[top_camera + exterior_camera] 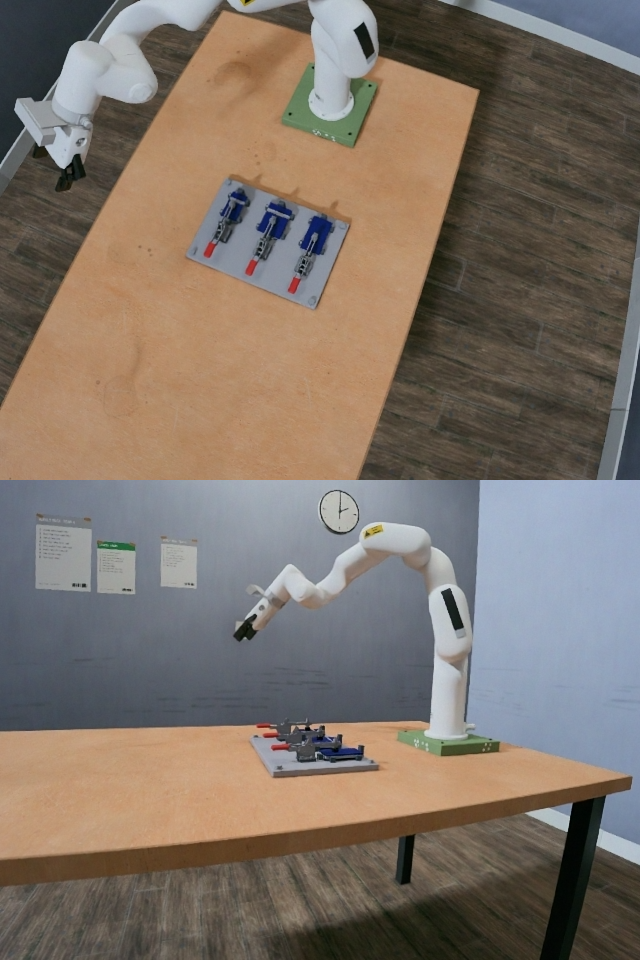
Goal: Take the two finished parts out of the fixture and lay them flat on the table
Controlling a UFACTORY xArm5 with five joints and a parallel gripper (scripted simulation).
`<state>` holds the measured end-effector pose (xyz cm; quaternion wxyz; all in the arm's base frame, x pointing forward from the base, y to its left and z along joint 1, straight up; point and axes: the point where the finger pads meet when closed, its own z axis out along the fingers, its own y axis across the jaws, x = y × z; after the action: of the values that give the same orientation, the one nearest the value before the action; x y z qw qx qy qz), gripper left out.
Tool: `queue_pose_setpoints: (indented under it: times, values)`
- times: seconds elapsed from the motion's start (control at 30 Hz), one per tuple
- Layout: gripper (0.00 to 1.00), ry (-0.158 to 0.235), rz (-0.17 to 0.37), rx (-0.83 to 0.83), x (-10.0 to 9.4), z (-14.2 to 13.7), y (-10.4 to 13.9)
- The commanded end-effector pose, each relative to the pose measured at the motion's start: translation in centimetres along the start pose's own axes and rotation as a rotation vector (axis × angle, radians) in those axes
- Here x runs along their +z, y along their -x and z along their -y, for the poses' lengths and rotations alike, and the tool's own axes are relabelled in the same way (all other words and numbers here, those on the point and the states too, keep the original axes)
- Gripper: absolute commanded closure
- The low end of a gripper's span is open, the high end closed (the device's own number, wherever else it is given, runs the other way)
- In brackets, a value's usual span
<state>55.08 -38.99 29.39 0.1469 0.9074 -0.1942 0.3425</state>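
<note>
Gripper hangs at the far left of the top view, high off the table, fingers spread wide, holding nothing, touching nothing. Mid-frame, three blue parts sit under their toggle clamps on the grey fixture

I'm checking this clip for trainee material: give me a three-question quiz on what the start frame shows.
1. How many blue parts sit in the fixture plate?
2. True or false: the gripper is open and holds nothing.
3. Where is the gripper? A) touching a red clamp handle B) raised, off beyond the table's edge C) resting on the green base

Key: 1) three; 2) true; 3) B
</note>
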Motion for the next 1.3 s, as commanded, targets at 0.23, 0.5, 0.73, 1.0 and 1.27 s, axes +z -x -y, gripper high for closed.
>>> queue_pose_setpoints:
  times: [0.23,0.5,0.73,1.0,1.27]
  values:
    - [0.00,0.001,-0.004,0.000,-0.1,0.0,-0.2]
    - [0.00,0.001,-0.004,0.000,-0.1,0.0,-0.2]
    - [0.00,-0.001,0.000,0.017,-0.2,0.1,-0.1]
    - [0.00,-0.019,0.042,0.175,-0.4,1.7,1.1]
    - [0.00,-0.031,0.116,0.434,-1.0,4.2,3.1]
